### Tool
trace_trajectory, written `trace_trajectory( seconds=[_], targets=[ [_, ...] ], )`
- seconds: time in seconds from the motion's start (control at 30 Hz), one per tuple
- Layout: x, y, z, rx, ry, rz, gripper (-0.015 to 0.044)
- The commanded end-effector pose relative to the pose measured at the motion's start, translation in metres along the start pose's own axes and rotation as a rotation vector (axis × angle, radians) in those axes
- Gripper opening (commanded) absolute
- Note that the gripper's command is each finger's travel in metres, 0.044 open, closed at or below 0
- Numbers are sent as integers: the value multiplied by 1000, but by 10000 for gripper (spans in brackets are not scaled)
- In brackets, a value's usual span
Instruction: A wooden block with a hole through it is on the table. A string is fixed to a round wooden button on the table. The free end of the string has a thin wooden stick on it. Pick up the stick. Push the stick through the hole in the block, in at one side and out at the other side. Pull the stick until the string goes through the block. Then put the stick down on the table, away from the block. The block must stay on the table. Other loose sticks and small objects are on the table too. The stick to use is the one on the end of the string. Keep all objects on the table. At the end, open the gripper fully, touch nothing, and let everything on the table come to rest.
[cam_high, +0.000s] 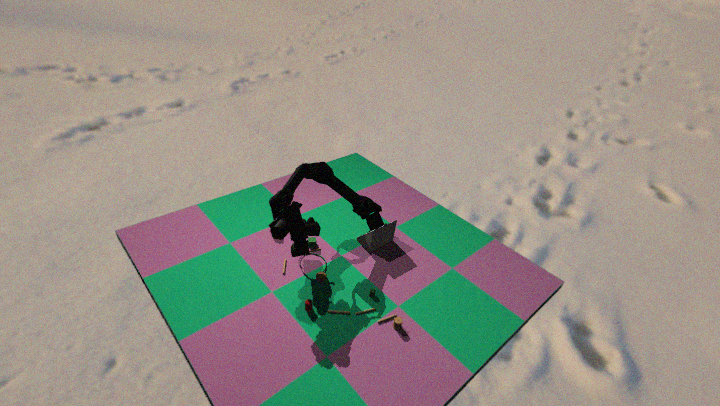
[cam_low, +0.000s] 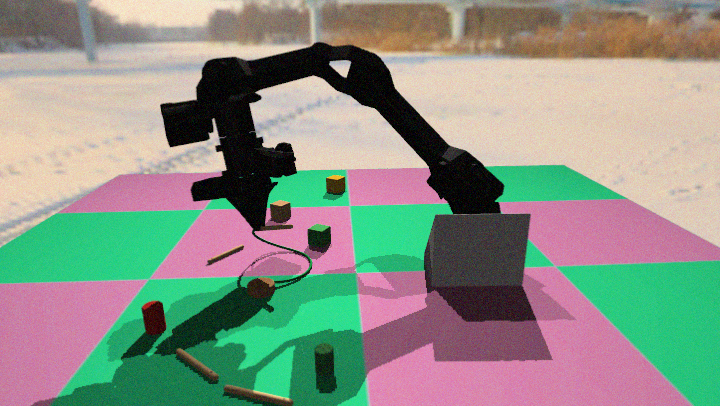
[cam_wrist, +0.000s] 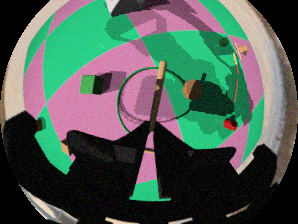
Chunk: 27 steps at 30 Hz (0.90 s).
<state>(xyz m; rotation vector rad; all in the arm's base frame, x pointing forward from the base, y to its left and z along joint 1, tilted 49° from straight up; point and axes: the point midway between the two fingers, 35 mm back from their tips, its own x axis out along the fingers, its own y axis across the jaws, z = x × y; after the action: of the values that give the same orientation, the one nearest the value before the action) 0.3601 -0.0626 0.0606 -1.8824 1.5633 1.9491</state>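
My gripper (cam_low: 258, 228) (cam_wrist: 150, 124) is shut on the thin wooden stick (cam_low: 277, 227) (cam_wrist: 160, 75); it holds the stick about level above the table. The dark string (cam_low: 308, 257) (cam_wrist: 119, 102) runs from the stick's end at the fingertips, loops, and reaches the round wooden button (cam_high: 321, 275) (cam_low: 260, 287) (cam_wrist: 192, 89). A wood-coloured cube (cam_low: 280, 210) stands behind the fingertips in the exterior view; fingers mostly hide it in the wrist view. No hole shows in it, so I cannot tell whether it is the holed block.
A green cube (cam_low: 319, 237) (cam_wrist: 88, 84) stands near the stick. A yellow cube (cam_low: 335, 184) is farther back. A loose stick (cam_high: 284, 266) (cam_low: 225, 254) lies beside. A red cylinder (cam_low: 153, 317), a green cylinder (cam_low: 324, 367), a tan cylinder (cam_high: 397, 321) and several loose sticks are beyond the button.
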Motion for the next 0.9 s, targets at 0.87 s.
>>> trace_trajectory(
  seconds=[0.87],
  targets=[
    [-9, 11, -36, -11, 63, -8, 0]
  ],
)
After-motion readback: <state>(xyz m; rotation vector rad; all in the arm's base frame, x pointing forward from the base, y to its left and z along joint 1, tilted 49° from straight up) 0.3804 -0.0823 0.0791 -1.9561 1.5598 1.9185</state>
